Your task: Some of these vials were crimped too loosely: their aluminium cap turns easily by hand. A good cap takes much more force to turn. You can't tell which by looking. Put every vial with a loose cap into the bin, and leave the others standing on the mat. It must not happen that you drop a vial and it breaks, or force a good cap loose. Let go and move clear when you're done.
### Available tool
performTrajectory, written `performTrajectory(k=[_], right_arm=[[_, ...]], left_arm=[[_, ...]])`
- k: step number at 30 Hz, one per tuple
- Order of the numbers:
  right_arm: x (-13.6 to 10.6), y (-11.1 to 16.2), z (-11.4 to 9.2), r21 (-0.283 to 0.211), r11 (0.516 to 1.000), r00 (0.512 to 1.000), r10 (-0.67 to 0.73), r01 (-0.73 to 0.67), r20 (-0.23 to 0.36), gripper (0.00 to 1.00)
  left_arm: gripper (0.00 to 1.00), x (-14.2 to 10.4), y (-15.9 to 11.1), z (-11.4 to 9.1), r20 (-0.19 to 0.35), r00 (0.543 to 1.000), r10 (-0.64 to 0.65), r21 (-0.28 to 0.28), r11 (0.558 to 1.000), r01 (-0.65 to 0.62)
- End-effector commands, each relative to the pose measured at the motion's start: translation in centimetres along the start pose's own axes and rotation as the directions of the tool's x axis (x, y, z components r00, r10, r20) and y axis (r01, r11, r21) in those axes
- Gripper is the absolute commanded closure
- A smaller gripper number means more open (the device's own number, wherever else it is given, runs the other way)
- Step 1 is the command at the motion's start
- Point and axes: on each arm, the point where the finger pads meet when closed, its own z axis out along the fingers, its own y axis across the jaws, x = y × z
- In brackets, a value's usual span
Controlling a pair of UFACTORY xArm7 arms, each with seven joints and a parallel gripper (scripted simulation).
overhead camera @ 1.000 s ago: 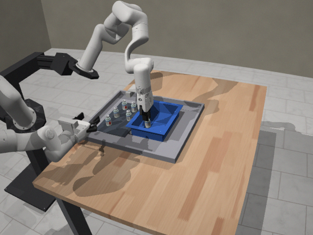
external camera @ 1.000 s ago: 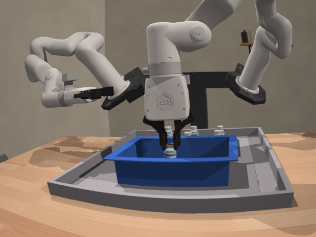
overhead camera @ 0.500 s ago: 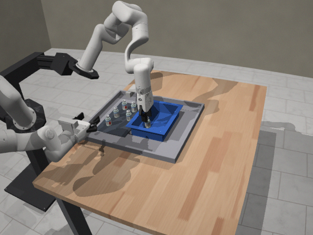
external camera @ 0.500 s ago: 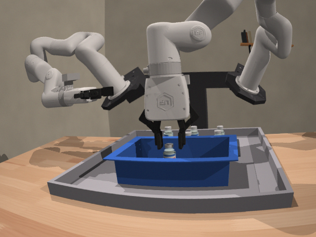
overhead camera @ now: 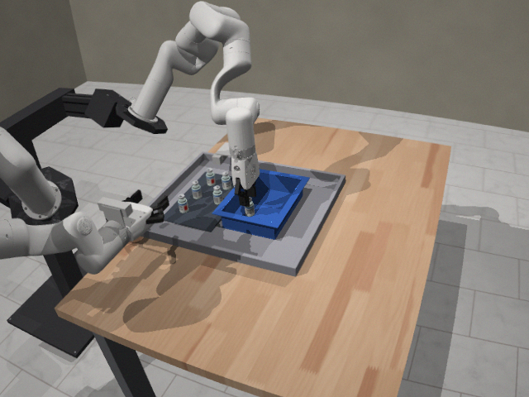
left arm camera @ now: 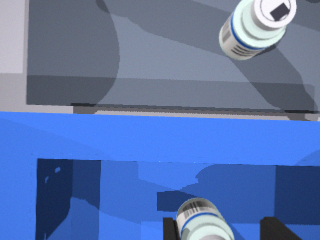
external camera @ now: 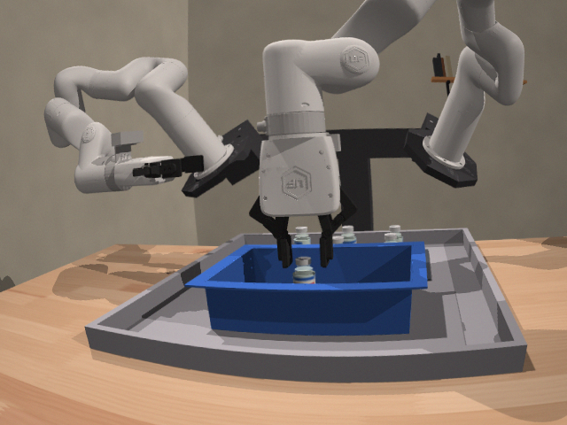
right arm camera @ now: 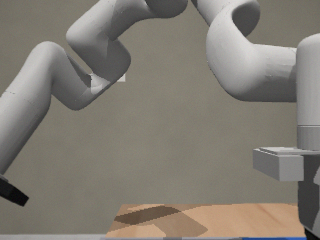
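Beige walls stand behind the wooden table (overhead camera: 341,273) (external camera: 55,366). Near the top view's centre, one vial (overhead camera: 249,208) (external camera: 304,274) (left arm camera: 201,220) is inside the blue bin (overhead camera: 252,228) (external camera: 311,311) (left arm camera: 150,137), under the left claw (overhead camera: 246,199) (external camera: 305,264) (left arm camera: 220,232), open and empty. Five more stand on the mat (overhead camera: 192,218) (left arm camera: 70,55), left of it. At left, the right claw (overhead camera: 161,208) (external camera: 192,166) gapes, empty.
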Motion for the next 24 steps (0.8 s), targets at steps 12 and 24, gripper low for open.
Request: performTrajectory(k=[12, 24], right_arm=[[0.1, 0.0, 0.0, 0.002, 1.0, 1.0, -0.002, 0.002, -0.001, 0.0], [0.1, 0.0, 0.0, 0.002, 1.0, 1.0, -0.002, 0.002, -0.001, 0.0]], left_arm=[[0.5, -0.1, -0.2, -4.3, 0.004, 1.0, 0.0, 0.005, 1.0, 0.0], [0.5, -0.2, -0.2, -6.8, 0.004, 1.0, 0.0, 0.006, 1.0, 0.0]])
